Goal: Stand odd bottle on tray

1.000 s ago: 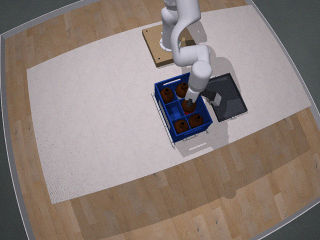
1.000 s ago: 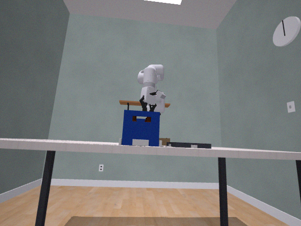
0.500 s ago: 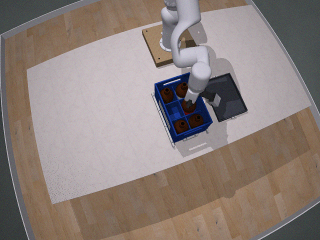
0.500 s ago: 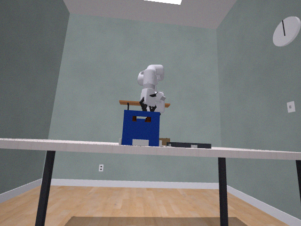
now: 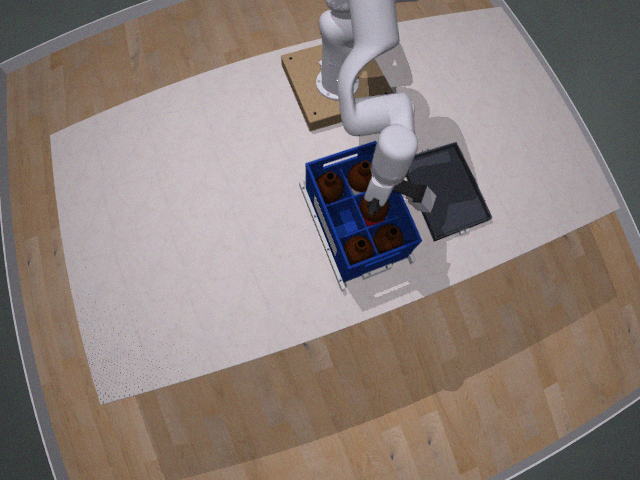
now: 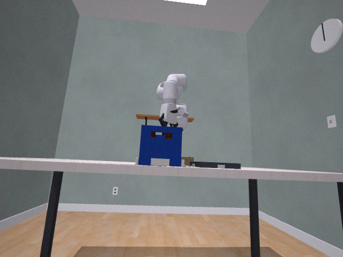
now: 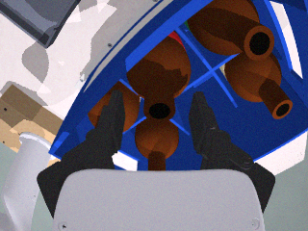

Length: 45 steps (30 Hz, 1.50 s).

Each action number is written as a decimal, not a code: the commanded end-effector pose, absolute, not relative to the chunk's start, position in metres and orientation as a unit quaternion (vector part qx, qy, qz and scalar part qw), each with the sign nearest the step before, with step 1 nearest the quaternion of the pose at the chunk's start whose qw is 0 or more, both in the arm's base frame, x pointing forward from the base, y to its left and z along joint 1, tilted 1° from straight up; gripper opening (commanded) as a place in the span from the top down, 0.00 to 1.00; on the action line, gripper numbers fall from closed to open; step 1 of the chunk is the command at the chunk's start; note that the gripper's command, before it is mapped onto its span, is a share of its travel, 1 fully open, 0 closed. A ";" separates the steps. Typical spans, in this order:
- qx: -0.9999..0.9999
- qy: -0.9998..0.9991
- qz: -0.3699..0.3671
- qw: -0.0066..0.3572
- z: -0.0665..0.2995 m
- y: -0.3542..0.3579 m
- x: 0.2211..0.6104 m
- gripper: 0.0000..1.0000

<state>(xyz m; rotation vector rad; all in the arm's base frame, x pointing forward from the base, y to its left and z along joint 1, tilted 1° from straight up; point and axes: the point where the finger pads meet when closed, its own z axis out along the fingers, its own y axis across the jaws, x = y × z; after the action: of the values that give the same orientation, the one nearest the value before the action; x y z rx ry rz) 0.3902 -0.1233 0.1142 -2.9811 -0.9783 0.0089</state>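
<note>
Top view: the end effector (image 5: 374, 203) hangs over a brown bottle (image 5: 373, 209) in the blue crate (image 5: 330, 233); the tray (image 5: 467, 181) lies just right. Wrist view: open fingers flank its neck, gripping nothing. Descend centred and straight before closing.

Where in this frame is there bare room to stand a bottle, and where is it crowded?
The dark tray right of the blue crate holds no bottle; only the arm's shadow falls on it. One middle cell on the crate's left side has no bottle. The other five cells hold brown bottles, and the open gripper has its jaws either side of the middle-right bottle.
</note>
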 end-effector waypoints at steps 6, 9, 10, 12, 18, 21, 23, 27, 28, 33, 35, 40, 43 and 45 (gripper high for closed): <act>-0.950 -0.312 0.001 0.001 0.107 -0.124 0.391 0.35; -0.950 -0.312 0.001 0.001 0.105 -0.124 0.391 0.35; -0.950 -0.312 0.001 0.001 0.105 -0.124 0.391 0.35; -0.950 -0.312 0.001 0.001 0.105 -0.124 0.391 0.35; -0.950 -0.312 0.001 0.001 0.104 -0.124 0.391 0.35; -0.950 -0.312 0.001 0.001 0.104 -0.124 0.391 0.35; -0.950 -0.312 0.001 0.001 0.104 -0.124 0.391 0.35; -0.950 -0.312 0.001 0.001 0.104 -0.124 0.391 0.35; -0.950 -0.312 0.001 0.001 0.104 -0.124 0.391 0.35; -0.950 -0.312 0.001 0.001 0.104 -0.124 0.391 0.35; -0.950 -0.312 0.001 0.001 0.104 -0.124 0.391 1.00; -0.950 -0.312 0.001 0.001 0.104 -0.124 0.391 1.00; -0.950 -0.312 0.001 0.001 0.104 -0.124 0.391 1.00; -0.950 -0.312 0.001 0.001 0.104 -0.124 0.391 1.00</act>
<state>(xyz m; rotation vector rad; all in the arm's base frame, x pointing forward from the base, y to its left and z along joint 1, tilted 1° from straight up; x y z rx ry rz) 0.3898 -0.1234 0.1021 -2.9807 -0.9781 0.0098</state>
